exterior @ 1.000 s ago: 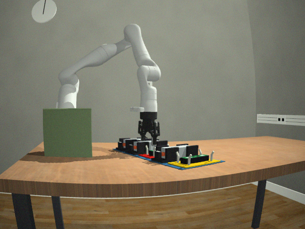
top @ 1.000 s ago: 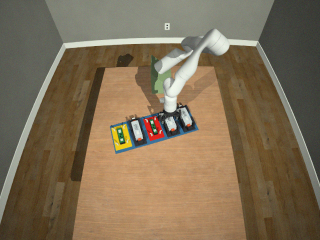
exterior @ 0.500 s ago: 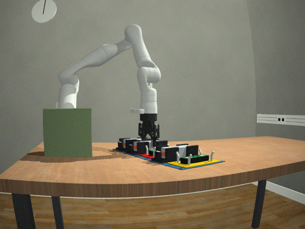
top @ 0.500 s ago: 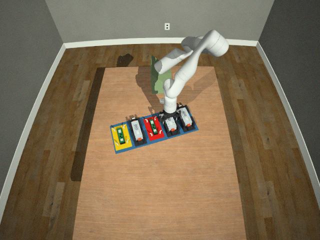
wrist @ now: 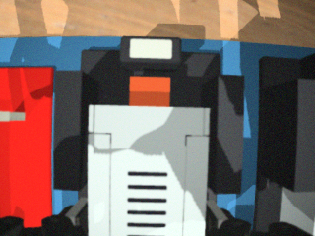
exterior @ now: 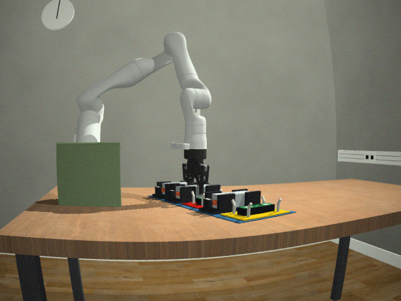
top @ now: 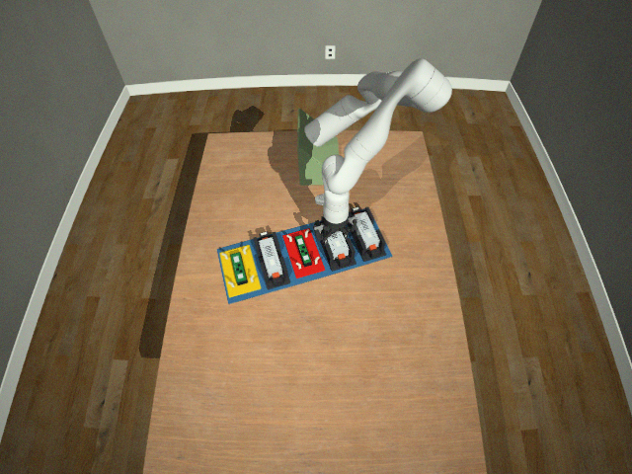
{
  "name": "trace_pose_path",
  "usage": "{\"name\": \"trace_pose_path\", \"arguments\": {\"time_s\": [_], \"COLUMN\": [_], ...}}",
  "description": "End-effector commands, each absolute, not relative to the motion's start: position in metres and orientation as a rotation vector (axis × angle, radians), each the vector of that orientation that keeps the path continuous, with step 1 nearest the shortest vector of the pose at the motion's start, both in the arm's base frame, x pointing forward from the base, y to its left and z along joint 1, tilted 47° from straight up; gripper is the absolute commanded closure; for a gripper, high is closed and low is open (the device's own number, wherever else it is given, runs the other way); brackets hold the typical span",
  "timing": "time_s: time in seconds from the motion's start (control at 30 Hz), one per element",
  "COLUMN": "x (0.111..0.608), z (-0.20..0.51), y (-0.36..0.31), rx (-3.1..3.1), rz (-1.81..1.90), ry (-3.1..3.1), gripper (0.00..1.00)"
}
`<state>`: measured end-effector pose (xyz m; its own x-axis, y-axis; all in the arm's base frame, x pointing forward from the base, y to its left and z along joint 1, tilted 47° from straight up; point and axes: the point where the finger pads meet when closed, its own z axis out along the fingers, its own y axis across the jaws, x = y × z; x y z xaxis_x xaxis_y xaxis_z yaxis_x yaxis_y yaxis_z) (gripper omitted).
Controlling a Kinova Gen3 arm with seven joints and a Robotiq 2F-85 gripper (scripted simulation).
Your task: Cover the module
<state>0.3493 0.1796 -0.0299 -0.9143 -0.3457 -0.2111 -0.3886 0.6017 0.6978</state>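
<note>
The gripper (exterior: 195, 183) straddles the middle cover (top: 337, 247) in its black holder (top: 341, 263), fingers partly closed around its walls; contact cannot be told. The red plate (top: 292, 257) and another cover (top: 367, 233) flank it. The yellow plate (top: 228, 277) lies well apart on the table (top: 316, 367).

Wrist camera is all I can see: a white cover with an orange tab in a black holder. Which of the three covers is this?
Observer: The middle cover, between the red plate and the end cover.
Operator: Where's the yellow plate?
Observer: The yellow plate is at the opposite end of the row. The red plate and the third cover lie between.
Operator: How does the gripper stand?
Observer: The gripper points straight down, low among the holders.
</note>
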Motion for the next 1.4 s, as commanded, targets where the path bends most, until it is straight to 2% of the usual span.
{"name": "trace_pose_path", "arguments": {"time_s": [0.0, 0.5, 0.53, 1.37], "x": [0.3498, 0.3498, 0.3498, 0.3499], "z": [-0.0297, -0.0297, -0.0297, -0.0296], "y": [0.1790, 0.1790, 0.1790, 0.1789], "rx": [-0.633, -0.633, -0.633, -0.633], "rz": [1.222, 1.222, 1.222, 1.222], "ry": [2.762, 2.762, 2.762, 2.762], "gripper": [0.30, 0.30, 1.00, 1.00]}}
